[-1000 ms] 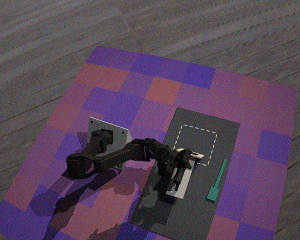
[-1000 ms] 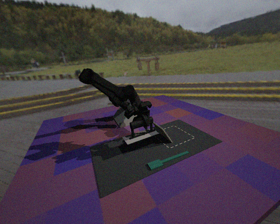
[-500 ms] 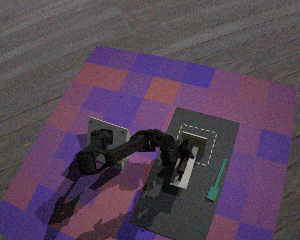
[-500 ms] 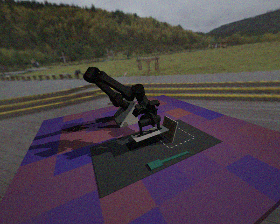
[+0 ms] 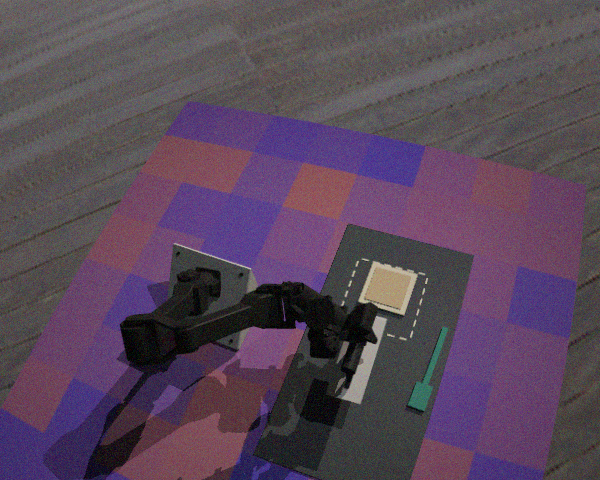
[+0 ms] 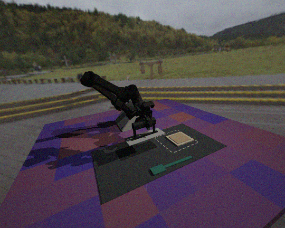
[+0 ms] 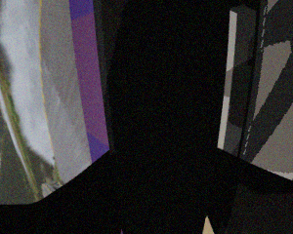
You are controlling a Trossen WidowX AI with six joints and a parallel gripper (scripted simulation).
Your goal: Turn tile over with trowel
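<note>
The tile [image 5: 390, 287] [image 6: 180, 137] shows a tan square with a cream border facing up; no dark mark shows. It looks flat, inside the dashed outline [image 5: 390, 335] [image 6: 173, 152], near its far edge. My gripper [image 5: 358, 361] [image 6: 144, 135] is shut on the trowel, on what looks like a dark handle above its long whitish blade [image 5: 367, 373] [image 6: 136, 141]. The blade is beside the outline's near side, apart from the tile in the exterior view. It seems low over the mat; contact is unclear. The wrist view is mostly dark and does not show the grip clearly.
A teal paddle-shaped tool [image 5: 420, 396] [image 6: 158, 169] with a thin handle lies on the dark mat [image 5: 383, 439] [image 6: 118, 181], to the right of the blade in the top view. The mat lies on a purple, blue and red checkered table [image 5: 522, 392] [image 6: 199, 194].
</note>
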